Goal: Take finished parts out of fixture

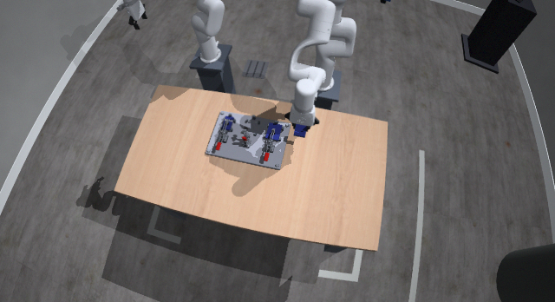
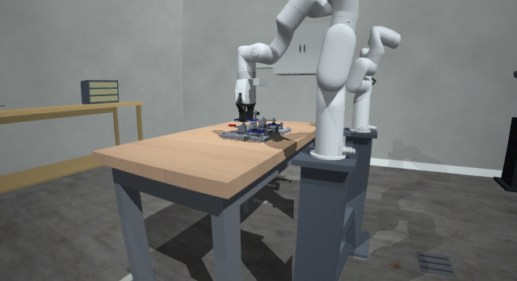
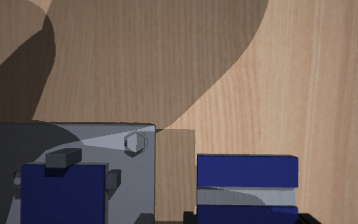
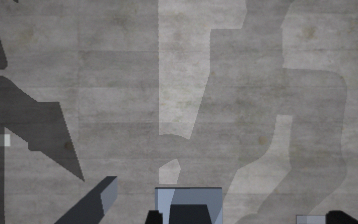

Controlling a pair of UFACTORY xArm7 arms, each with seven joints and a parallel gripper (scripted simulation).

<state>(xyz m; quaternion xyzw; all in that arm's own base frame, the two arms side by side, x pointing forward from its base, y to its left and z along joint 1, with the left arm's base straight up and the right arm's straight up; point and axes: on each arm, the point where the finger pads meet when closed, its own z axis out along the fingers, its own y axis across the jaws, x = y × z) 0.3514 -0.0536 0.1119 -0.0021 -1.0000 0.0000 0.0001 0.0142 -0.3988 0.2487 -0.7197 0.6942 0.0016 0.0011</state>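
Note:
My left gripper (image 1: 303, 121) (image 2: 245, 119) (image 3: 247, 216) is shut on a blue slotted part (image 1: 300, 131) (image 3: 247, 171), its pale slot on top. It holds the part level above the table, just right of the fixture (image 1: 243, 157) (image 3: 135, 170) in the top view. The blue unslotted blank (image 1: 273, 127) (image 3: 63, 192) sits in the fixture's right station, with the red clamp handle (image 1: 266, 156) lying toward the front. The other blue part (image 1: 230, 121) sits in the left station; its slot is too small to see. The middle station holds no part. My right gripper (image 1: 140, 22) is open and empty, away from the table.
The wooden table (image 1: 338, 185) (image 2: 182, 152) extends around the fixture. Another red handle (image 1: 218, 146) lies at the left clamp, and a red handle (image 1: 244, 138) shows at the middle clamp. Grey stops and bolt heads stick up from the fixture beside the held part.

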